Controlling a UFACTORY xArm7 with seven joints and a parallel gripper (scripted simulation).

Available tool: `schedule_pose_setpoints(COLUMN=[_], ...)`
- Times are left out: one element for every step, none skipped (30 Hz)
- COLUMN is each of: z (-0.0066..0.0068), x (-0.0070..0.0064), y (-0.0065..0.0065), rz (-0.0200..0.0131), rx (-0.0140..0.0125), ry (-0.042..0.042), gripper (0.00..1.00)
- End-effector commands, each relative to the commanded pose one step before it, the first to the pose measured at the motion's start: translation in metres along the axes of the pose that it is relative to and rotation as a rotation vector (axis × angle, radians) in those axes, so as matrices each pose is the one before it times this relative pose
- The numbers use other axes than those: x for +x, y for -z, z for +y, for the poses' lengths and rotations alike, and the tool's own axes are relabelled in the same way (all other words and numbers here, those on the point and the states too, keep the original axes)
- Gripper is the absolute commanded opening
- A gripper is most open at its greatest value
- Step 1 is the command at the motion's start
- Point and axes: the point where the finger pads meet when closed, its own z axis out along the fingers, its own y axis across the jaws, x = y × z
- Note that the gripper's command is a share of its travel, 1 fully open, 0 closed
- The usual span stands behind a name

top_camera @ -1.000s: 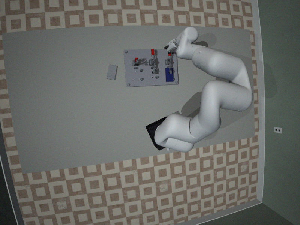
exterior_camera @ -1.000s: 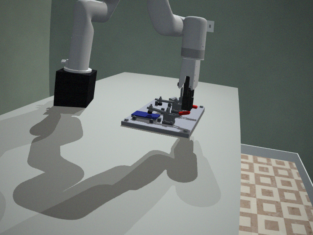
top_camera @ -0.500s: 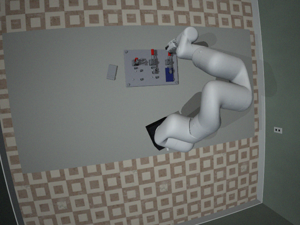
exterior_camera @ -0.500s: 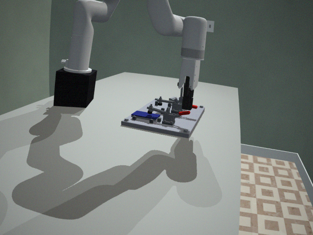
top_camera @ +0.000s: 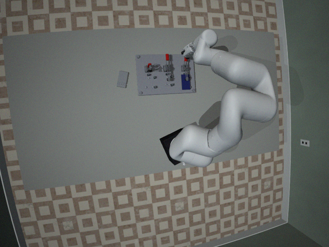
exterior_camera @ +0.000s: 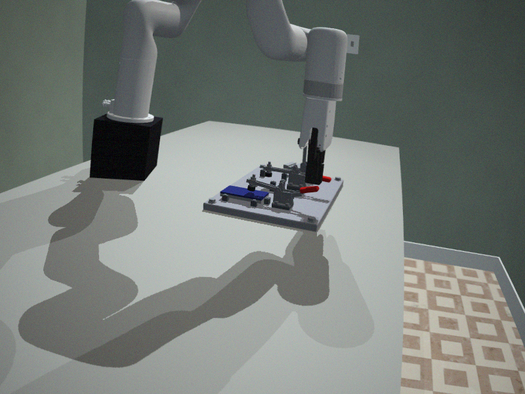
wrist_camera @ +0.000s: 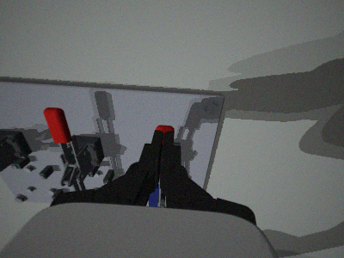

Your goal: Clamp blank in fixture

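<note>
The blue blank (top_camera: 186,81) lies in the rightmost nest of the grey fixture plate (top_camera: 165,74); it also shows in the side view (exterior_camera: 245,192). Its clamp arm reaches over it, and the handle's red grip (top_camera: 185,59) lies low, near level (exterior_camera: 308,189). I cannot tell whether the handle rests on its stop. My gripper (wrist_camera: 163,144) is shut and empty, fingertips pressed together right above that red grip (wrist_camera: 164,128). The grey finished part (top_camera: 122,79) lies flat on the table, left of the plate.
Two more clamps stand on the plate: the middle one with its red grip (top_camera: 167,57) (wrist_camera: 57,125) and the left one (top_camera: 149,65); both nests are empty. The arm's black base (top_camera: 170,148) stands at the table's near side.
</note>
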Motion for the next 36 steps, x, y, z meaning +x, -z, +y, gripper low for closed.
schedule_pose_setpoints(z=[0.00041,0.00000,0.00000,0.00000,0.00000,0.00000,0.00000,-0.00001,-0.00001,-0.00002,-0.00003,-0.00004,-0.00005,0.00000,0.00000,-0.00005,-0.00005,-0.00005,-0.00005,-0.00005,-0.00004,-0.00003,-0.00002,-0.00001,-0.00001,0.00000,0.00000,0.00000,0.00000,0.00000,0.00000,0.00000,0.00000,0.00000,0.00000,0.00000], x=[0.00182,0.00000,0.00000,0.00000,0.00000,0.00000,-0.00001,-0.00003,-0.00008,-0.00013,-0.00019,-0.00025,-0.00029,0.00000,0.00000,-0.00032,-0.00034,-0.00034,-0.00032,-0.00029,-0.00025,-0.00019,-0.00013,-0.00008,-0.00003,-0.00001,0.00000,0.00000,0.00000,0.00000,0.00000,0.00000,0.00000,0.00000,0.00000,0.00000], y=[0.00168,0.00000,0.00000,0.00000,0.00000,0.00000,0.00000,0.00000,0.00000,0.00000,0.00000,0.00000,0.00000,0.00000,0.00000,0.00000,0.00000,0.00000,0.00000,0.00000,0.00000,0.00000,0.00000,0.00000,0.00000,0.00000,0.00001,0.00009,0.00021,0.00036,0.00000,0.00000,0.00051,0.00065,0.00077,0.00085], rz=[0.00456,0.00000,0.00000,0.00000,0.00000,0.00000,0.00000,0.00000,0.00000,0.00000,0.00000,0.00000,0.00000,0.00000,0.00000,0.00000,0.00000,0.00000,0.00000,0.00000,0.00000,0.00000,0.00000,0.00000,0.00000,0.00000,0.00000,0.00000,0.00000,0.00000,0.00000,0.00000,0.00000,0.00000,0.00000,0.00000], rx=[-0.00120,0.00000,0.00000,0.00000,0.00000,0.00000,0.00000,0.00000,0.00000,0.00000,0.00000,0.00000,0.00000,0.00000,0.00000,0.00000,0.00000,0.00000,0.00000,0.00000,0.00000,0.00000,0.00000,0.00000,0.00000,0.00000,0.00000,0.00000,0.00000,0.00000,0.00000,0.00000,0.00000,0.00000,0.00000,0.00000], ry=[0.00003,0.00000,0.00000,0.00000,0.00000,0.00000,0.00000,0.00000,0.00000,0.00000,0.00000,0.00000,0.00000,0.00000,0.00000,0.00000,0.00000,0.00000,0.00000,0.00000,0.00000,0.00000,0.00000,0.00000,0.00000,0.00000,0.00000,0.00000,0.00000,0.00000,0.00000,0.00000,0.00000,0.00000,0.00000,0.00000], gripper=[0.00,0.00,0.00,0.00,0.00,0.00,0.00,0.00,0.00,0.00,0.00,0.00,0.00,0.00,0.00,0.00,0.00,0.00,0.00,0.00,0.00,0.00,0.00,0.00,0.00,0.00,0.00,0.00,0.00,0.00,0.00,0.00,0.00,0.00,0.00,0.00])
